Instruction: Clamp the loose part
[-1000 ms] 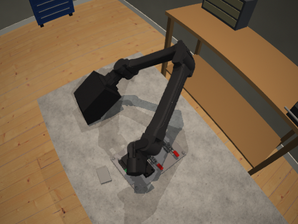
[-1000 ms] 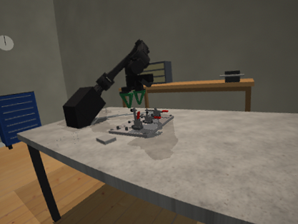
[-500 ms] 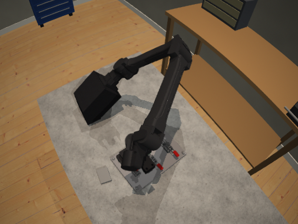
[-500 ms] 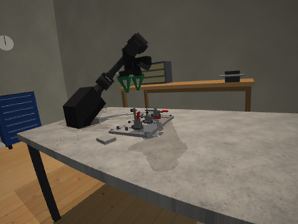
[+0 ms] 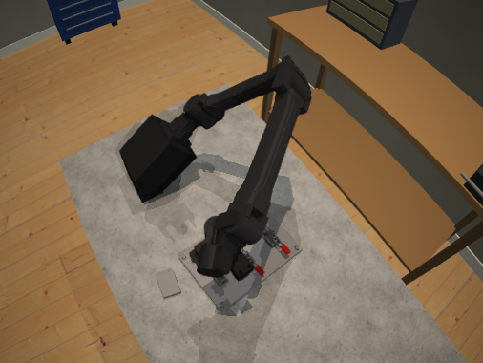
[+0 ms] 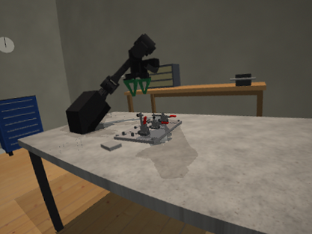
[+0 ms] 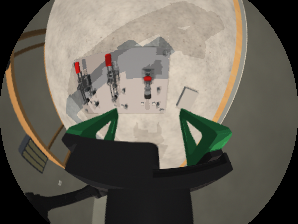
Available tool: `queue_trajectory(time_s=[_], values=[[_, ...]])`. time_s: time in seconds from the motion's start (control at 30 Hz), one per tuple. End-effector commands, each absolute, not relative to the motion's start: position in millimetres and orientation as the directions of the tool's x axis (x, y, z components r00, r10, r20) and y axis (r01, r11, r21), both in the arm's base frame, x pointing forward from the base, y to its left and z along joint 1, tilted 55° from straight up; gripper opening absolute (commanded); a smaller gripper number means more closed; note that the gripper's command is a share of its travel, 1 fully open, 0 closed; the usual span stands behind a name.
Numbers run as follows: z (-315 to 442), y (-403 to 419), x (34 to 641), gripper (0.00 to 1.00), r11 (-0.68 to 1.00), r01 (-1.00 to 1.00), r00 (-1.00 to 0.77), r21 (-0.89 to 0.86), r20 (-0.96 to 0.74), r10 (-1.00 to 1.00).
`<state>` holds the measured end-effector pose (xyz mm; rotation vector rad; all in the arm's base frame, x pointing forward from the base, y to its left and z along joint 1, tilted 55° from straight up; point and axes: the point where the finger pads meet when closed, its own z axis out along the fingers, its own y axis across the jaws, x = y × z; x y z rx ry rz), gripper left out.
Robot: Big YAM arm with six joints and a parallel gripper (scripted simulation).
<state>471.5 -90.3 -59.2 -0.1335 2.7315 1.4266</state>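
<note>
The loose part is a flat grey plate (image 5: 168, 283) lying on the table beside the fixture, also in the exterior view (image 6: 111, 145) and at the right in the wrist view (image 7: 186, 96). The fixture is a grey baseplate (image 6: 150, 129) with three red-handled clamps (image 7: 108, 63). One handle (image 6: 144, 120) stands upright, and two (image 6: 169, 118) lie lower. My gripper (image 6: 138, 86) (image 7: 148, 112) hangs well above the fixture with its green fingers wide open and empty. In the top view the wrist (image 5: 217, 258) hides the fingers and part of the nests.
The arm's black base box (image 5: 155, 158) sits behind the fixture on the table. A wooden bench (image 6: 195, 89) with a drawer unit stands beyond the table. A blue cabinet (image 6: 16, 121) stands on the floor at the left.
</note>
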Motion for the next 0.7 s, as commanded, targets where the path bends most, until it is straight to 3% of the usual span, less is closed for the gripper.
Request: queue_trajectory(time_s=[0.0,0.67], values=[[-64,-115,483,0.92,0.587,-0.13,-0.99,0.799,-0.135,-0.035],[-123,-155,450,0.92,0.589,-0.128,-0.991,0.798,-0.132,-0.036]])
